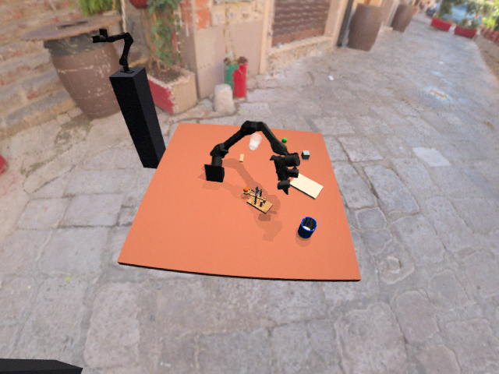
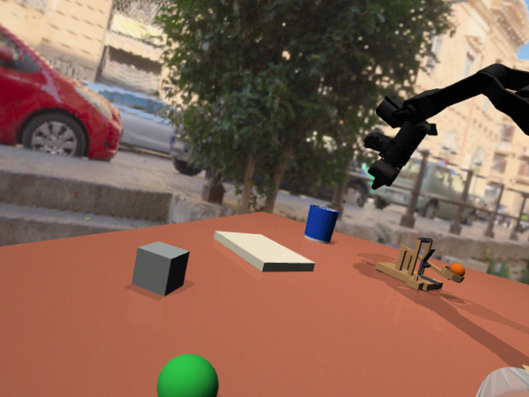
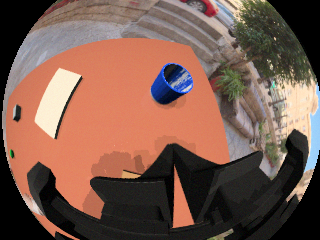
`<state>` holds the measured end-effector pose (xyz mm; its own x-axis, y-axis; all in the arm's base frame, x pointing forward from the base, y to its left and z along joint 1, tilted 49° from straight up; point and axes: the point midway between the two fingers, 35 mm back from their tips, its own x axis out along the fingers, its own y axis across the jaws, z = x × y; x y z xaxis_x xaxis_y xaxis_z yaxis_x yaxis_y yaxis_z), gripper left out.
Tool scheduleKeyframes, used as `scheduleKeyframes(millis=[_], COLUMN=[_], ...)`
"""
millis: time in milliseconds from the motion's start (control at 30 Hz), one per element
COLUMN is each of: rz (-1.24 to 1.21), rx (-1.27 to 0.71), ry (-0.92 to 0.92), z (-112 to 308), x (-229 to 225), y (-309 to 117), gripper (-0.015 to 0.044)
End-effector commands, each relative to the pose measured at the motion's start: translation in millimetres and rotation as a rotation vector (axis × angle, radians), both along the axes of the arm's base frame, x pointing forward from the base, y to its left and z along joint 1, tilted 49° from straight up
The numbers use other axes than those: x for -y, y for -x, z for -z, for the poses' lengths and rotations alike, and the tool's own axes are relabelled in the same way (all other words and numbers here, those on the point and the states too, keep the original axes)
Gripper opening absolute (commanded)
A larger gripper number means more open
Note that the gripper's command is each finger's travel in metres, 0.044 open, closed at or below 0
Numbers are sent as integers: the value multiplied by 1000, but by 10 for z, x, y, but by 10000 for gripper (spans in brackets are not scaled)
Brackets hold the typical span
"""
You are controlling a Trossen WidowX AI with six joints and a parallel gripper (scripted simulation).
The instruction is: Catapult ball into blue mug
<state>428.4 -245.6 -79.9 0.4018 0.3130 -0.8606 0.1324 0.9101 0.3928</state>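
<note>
The orange ball (image 1: 245, 189) (image 2: 457, 270) sits in the cup at the end of the catapult's throwing arm. The wooden catapult (image 1: 260, 206) (image 2: 397, 273) stands on the table; only a bit of its wood (image 3: 131, 174) shows in the wrist view, behind the fingers. The blue mug (image 1: 307, 227) (image 2: 321, 223) (image 3: 168, 87) stands upright with its mouth up, beyond the catapult. My gripper (image 1: 287, 191) (image 2: 374, 187) (image 3: 171, 147) is shut with nothing between its fingertips. It hangs in the air above the table, higher than the catapult and clear of it.
A cream slab (image 1: 306, 185) (image 2: 264, 250) (image 3: 57, 102) lies flat on the orange table (image 1: 193, 241). A grey cube (image 1: 305, 154) (image 2: 158, 266) and a green ball (image 1: 284, 139) (image 2: 188, 378) are farther back. A clear cup (image 1: 254, 141) and a small wooden block (image 1: 242, 157) are near the arm's base.
</note>
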Motion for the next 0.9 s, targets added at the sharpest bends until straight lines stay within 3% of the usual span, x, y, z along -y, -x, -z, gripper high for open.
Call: scheduleKeyframes(millis=[0,867], rz=[-97,-882], rx=[-30,-208], ry=[42,219], z=[-51,-339], x=[-158,-1112], y=[101,990], gripper=[0,0])
